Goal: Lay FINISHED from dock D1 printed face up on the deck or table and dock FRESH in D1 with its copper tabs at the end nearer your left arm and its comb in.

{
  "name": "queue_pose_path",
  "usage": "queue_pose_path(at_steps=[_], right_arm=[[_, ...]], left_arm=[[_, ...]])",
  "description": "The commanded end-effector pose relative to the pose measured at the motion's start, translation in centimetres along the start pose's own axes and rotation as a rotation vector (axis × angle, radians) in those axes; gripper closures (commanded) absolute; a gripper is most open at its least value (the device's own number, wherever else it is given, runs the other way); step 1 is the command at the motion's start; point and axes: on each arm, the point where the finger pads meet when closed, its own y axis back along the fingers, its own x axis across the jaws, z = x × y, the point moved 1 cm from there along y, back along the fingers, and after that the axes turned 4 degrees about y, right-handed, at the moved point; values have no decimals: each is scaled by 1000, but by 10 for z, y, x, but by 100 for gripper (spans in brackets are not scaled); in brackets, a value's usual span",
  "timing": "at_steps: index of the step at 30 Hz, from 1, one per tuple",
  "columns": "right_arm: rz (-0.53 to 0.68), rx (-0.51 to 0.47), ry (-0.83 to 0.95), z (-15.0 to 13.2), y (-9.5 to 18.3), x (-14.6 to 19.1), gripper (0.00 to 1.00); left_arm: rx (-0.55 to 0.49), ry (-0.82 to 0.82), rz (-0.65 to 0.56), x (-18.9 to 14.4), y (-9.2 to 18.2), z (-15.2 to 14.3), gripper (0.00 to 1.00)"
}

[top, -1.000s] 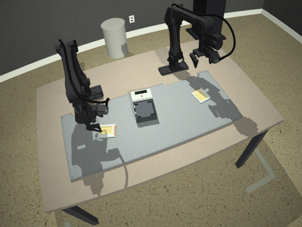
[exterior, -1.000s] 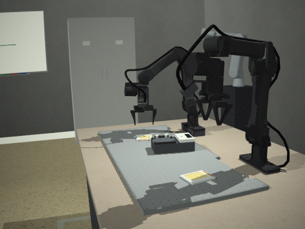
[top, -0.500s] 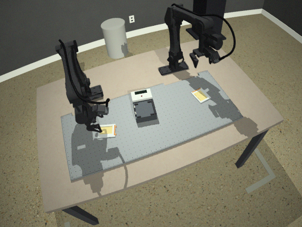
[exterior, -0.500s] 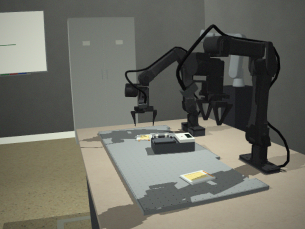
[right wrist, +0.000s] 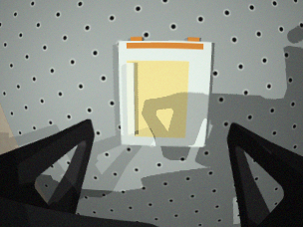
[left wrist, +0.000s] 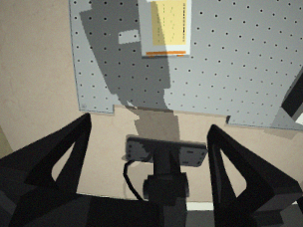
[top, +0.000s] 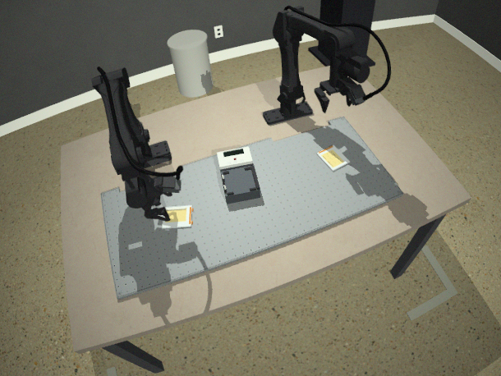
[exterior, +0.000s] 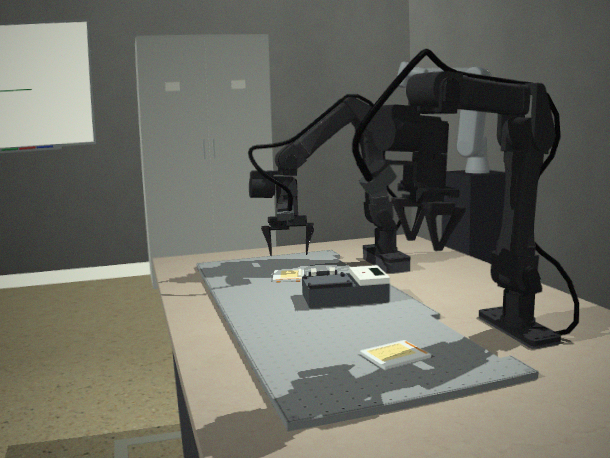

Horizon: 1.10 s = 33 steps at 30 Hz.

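Cassettes, two, flat on the deck (top: 287,205) (exterior: 260,320) (left wrist: 224,75) (right wrist: 65,75): FINISHED (top: 333,159) (exterior: 395,353) (left wrist: 171,30) and, beneath our right hand (top: 164,217) (exterior: 289,254) (right wrist: 159,128), FRESH (top: 181,214) (exterior: 287,275) (right wrist: 166,85). We count one dock (top: 241,181) (exterior: 345,295) between them; both hands, including the left hand (top: 339,107) (exterior: 425,244) (left wrist: 151,124), wide.

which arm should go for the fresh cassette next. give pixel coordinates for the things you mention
Right, I'd say: its open gripper (top: 172,203) (exterior: 289,254) (right wrist: 160,123) hovers near FRESH (top: 183,214) (exterior: 287,274) (right wrist: 164,80), while the left gripper (top: 342,107) (exterior: 425,244) (left wrist: 151,124) hangs across D1 (top: 240,181) (exterior: 345,295), near the other cassette (top: 333,158) (exterior: 395,352) (left wrist: 168,25).
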Motion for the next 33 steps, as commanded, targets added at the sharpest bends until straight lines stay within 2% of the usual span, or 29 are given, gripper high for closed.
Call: queue_pose_path(at_steps=[1,33], right_arm=[[-2,-3,6,-1,-4,-1,2],[4,-4,8,-6,-19,0,2]], left_arm=[[17,5,0,4,15,3,0],[17,5,0,4,15,3,0]])
